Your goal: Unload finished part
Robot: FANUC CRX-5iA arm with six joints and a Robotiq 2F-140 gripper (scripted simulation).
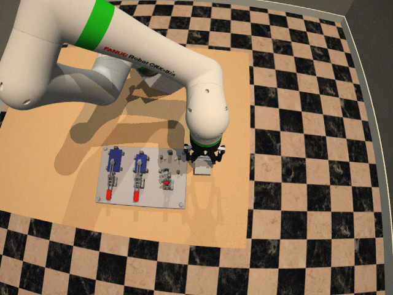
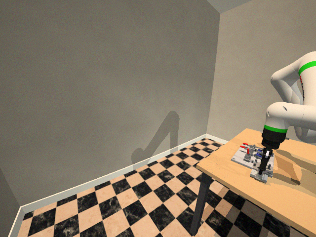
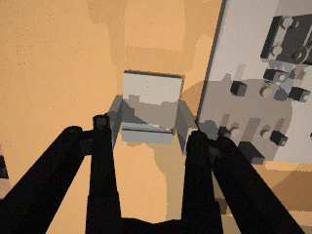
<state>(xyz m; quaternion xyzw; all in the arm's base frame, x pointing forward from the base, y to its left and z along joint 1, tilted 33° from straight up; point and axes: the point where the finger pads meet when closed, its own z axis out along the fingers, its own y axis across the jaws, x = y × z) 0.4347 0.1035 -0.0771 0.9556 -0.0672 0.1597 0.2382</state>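
Observation:
My gripper (image 1: 204, 157) is shut on the finished grey part (image 1: 202, 167), which has a milled slot. I hold it low over the wooden table, just right of the grey fixture plate (image 1: 143, 176). In the wrist view the part (image 3: 148, 114) sits between my two black fingers. In the side view the part (image 2: 262, 176) looks to be at or just above the table; I cannot tell whether it touches. Two blue blanks (image 1: 115, 160) (image 1: 140, 162) lie in the left and middle nests, each under a toggle clamp with its red handle (image 1: 108, 194) (image 1: 136, 195) down. The right nest (image 1: 167, 158) is empty and its clamp (image 1: 164, 180) stands open.
The plate's right edge (image 3: 214, 63) with its small locating pins (image 3: 239, 88) lies close beside the part. The table's right edge (image 1: 247, 152) is a short way to my right. My arm's shadow falls across the plate.

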